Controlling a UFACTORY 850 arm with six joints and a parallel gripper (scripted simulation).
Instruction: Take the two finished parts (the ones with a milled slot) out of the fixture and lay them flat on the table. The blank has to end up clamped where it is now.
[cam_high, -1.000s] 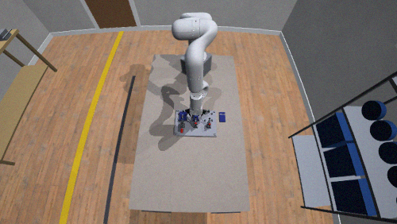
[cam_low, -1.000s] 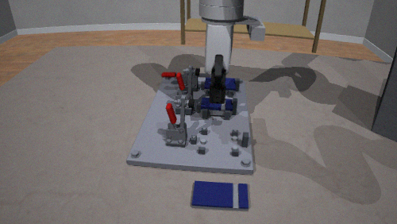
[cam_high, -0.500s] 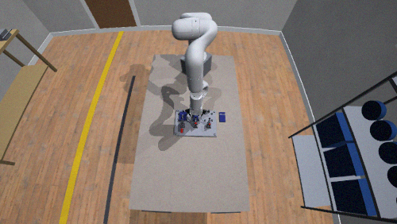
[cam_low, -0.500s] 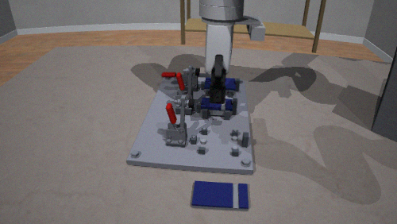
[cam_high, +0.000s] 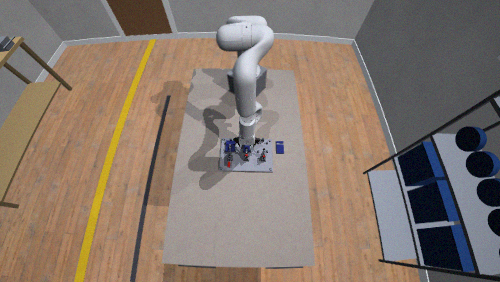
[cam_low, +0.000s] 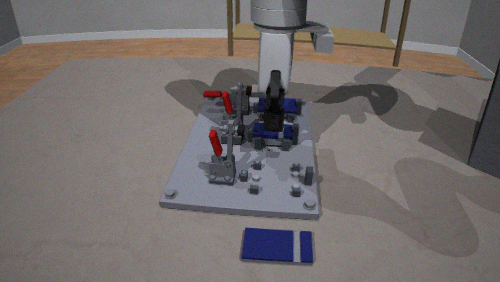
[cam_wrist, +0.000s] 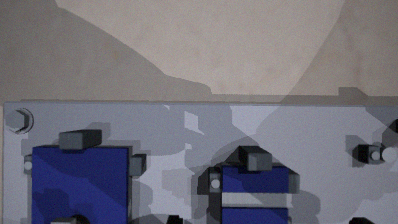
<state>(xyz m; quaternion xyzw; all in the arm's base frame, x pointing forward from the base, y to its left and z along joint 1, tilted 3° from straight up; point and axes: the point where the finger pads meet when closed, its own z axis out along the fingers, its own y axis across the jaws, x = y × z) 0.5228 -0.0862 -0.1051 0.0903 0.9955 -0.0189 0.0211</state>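
The black two-finger jaws (cam_high: 246, 142) (cam_low: 274, 117), wide open and empty, could snag locating blocks beside the slotted blue part (cam_high: 246, 149) (cam_low: 272, 133) (cam_wrist: 255, 186) — if lowered off-centre.
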